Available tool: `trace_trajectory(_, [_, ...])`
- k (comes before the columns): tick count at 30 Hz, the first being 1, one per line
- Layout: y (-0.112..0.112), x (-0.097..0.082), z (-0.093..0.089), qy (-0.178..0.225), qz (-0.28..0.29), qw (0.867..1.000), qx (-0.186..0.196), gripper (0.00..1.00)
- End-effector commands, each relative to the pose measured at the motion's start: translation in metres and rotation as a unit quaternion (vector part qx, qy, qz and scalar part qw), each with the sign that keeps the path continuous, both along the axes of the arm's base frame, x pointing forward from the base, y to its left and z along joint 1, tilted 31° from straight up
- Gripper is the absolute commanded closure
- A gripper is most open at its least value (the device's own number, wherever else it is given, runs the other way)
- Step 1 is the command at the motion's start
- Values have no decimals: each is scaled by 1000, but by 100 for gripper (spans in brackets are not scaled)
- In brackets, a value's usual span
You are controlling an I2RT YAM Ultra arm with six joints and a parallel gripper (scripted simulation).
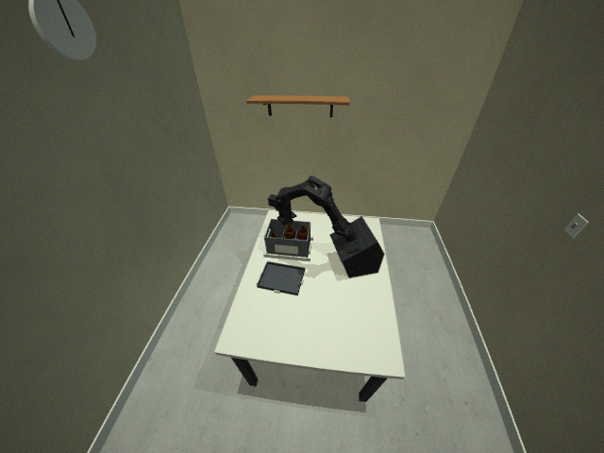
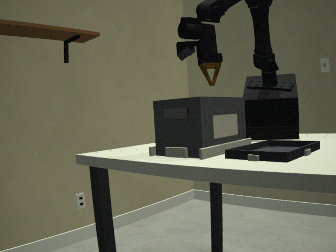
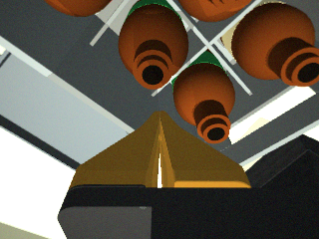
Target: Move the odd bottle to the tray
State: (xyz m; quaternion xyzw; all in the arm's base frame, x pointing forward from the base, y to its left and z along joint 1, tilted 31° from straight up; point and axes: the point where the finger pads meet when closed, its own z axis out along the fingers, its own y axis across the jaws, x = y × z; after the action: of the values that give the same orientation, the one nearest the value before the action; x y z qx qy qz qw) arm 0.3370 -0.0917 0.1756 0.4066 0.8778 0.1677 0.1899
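Observation:
The grey crate [image 1: 269, 247] [image 2: 176, 133] stands at the back left of the table, with amber bottles upright in its cells. The wrist view shows a left bottle [image 3: 154, 35], a nearer bottle [image 3: 204, 97], a right bottle [image 3: 271, 42] and two more cut off by the top edge, one [image 3: 214, 7] near the middle and one [image 3: 77, 5] at left. I cannot tell which neck differs. My gripper [image 2: 212, 84] [image 3: 159, 119] is shut and empty, pointing down above the crate. The dark tray [image 1: 281, 278] [image 2: 237, 154] holds nothing visible.
Low pale strips [image 1: 286, 257] [image 2: 225, 148] lie along the crate's foot. Small pale blocks [image 1: 276, 291] [image 2: 253, 157] touch the tray's edge. The arm's black base block [image 1: 363, 253] [image 2: 271, 116] stands right of the crate. White dividers [image 3: 231, 65] separate the crate's cells.

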Motion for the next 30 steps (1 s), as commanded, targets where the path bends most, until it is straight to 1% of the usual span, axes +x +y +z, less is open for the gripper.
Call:
trace_trajectory(1, [-7, 2, 28, -35, -7, 999, -16, 100])
trace_trajectory(21, [-8, 3, 28, -33, -5, 999, -14, 100])
trace_trajectory(22, [-11, 8, 18, -17, -4, 1000, -6, 100])
trace_trajectory(25, [-25, 21, 26, -17, -4, 1000, -6, 100])
trace_trajectory(30, [-65, 53, 40, -17, -5, 1000, -7, 100])
